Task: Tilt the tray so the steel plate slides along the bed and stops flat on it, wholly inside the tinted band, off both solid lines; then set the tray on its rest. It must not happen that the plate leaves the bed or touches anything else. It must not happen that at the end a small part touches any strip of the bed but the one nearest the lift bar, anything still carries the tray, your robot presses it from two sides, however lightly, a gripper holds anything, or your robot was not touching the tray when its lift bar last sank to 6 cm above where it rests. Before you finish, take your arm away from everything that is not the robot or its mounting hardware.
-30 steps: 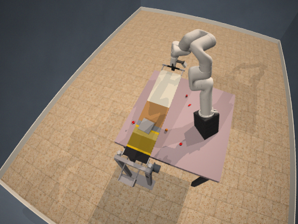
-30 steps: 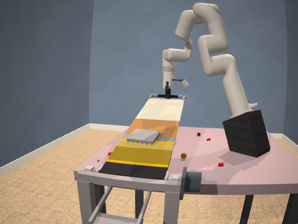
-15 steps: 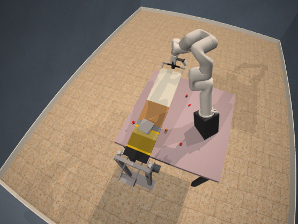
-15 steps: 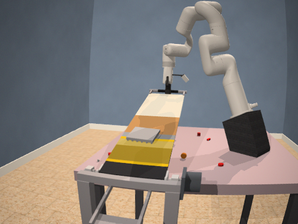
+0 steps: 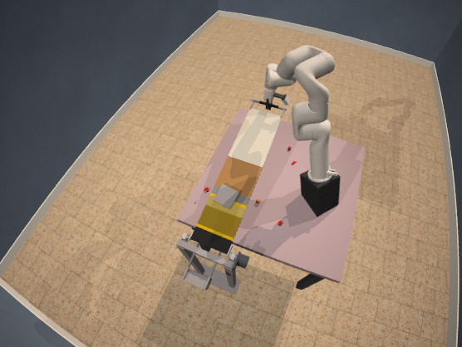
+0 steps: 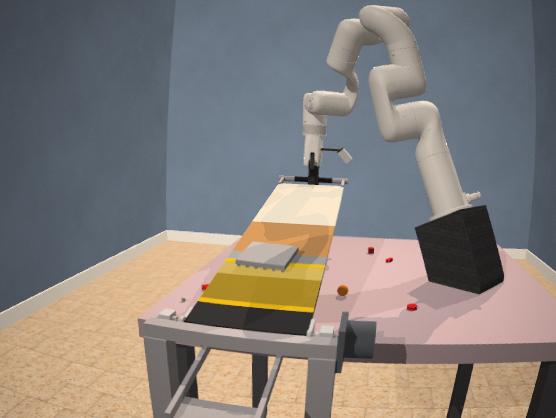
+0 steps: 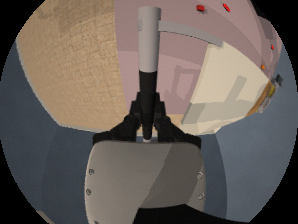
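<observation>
From above, a long tray [image 5: 253, 137] runs from the upper middle of the frame down to the lower middle. Its far end is lifted. The pincer [image 5: 268, 104] is clamped on the tray's handle bar [image 5: 277, 107] near the top of the frame. The steel plate [image 5: 226, 195] lies just below the middle, across the upper yellow line [image 5: 213, 194], partly on the orange part and partly on the tinted band [image 5: 220, 217]. The pink tabletop [image 5: 332, 216] holds a few small red bits and an orange ball [image 5: 258, 201].

From the side, the tray slopes up toward the middle of the frame. The plate [image 6: 267, 255] sits a little left of the middle, its near edge over the upper yellow line [image 6: 312, 265]. The lower yellow line [image 6: 255, 304] is well apart from it. A grey stand [image 6: 240, 337] carries the tray's low end at the bottom.

From the wrist, the black fingers pinch the grey bar [image 7: 149, 43] in the middle of the frame. The pale tray bed [image 7: 226, 90] shows at the right.
</observation>
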Controlling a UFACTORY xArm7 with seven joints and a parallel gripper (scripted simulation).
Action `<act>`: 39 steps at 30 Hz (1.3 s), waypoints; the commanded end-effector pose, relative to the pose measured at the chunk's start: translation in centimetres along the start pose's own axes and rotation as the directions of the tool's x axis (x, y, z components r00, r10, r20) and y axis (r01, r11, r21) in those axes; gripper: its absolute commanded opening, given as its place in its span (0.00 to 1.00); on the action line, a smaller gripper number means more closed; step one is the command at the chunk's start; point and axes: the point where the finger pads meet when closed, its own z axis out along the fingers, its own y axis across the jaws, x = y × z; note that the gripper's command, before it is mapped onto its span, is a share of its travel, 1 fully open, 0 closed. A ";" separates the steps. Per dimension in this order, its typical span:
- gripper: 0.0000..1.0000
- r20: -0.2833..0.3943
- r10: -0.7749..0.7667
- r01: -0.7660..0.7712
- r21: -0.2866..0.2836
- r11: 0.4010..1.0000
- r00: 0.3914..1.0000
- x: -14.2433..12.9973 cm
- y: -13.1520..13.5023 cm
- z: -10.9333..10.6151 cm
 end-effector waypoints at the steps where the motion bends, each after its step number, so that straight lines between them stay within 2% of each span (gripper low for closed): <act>1: 0.00 0.002 0.000 0.000 0.003 1.000 1.000 -0.1 -0.1 -0.1; 5: 0.00 0.002 0.000 0.000 0.003 1.000 1.000 -0.1 -0.1 -0.1; 7: 0.00 0.002 0.000 0.000 0.003 1.000 1.000 -0.1 0.3 -2.5; 10: 0.00 0.002 0.000 0.000 0.003 1.000 1.000 -0.1 1.6 -7.6; 11: 0.00 0.002 0.000 0.000 0.003 1.000 1.000 -0.1 1.7 -8.1; 12: 0.00 0.002 0.000 0.000 0.003 1.000 1.000 -0.1 1.6 -7.6; 15: 0.00 0.002 0.000 0.000 0.003 1.000 1.000 -0.1 0.3 -2.5; 16: 0.00 0.002 0.000 0.000 0.003 1.000 1.000 -0.1 0.1 -1.1; 17: 0.00 0.002 0.000 0.000 0.003 1.000 1.000 -0.1 0.0 -0.6; 39: 0.00 0.002 0.000 0.000 0.003 1.000 1.000 -0.1 -0.1 0.1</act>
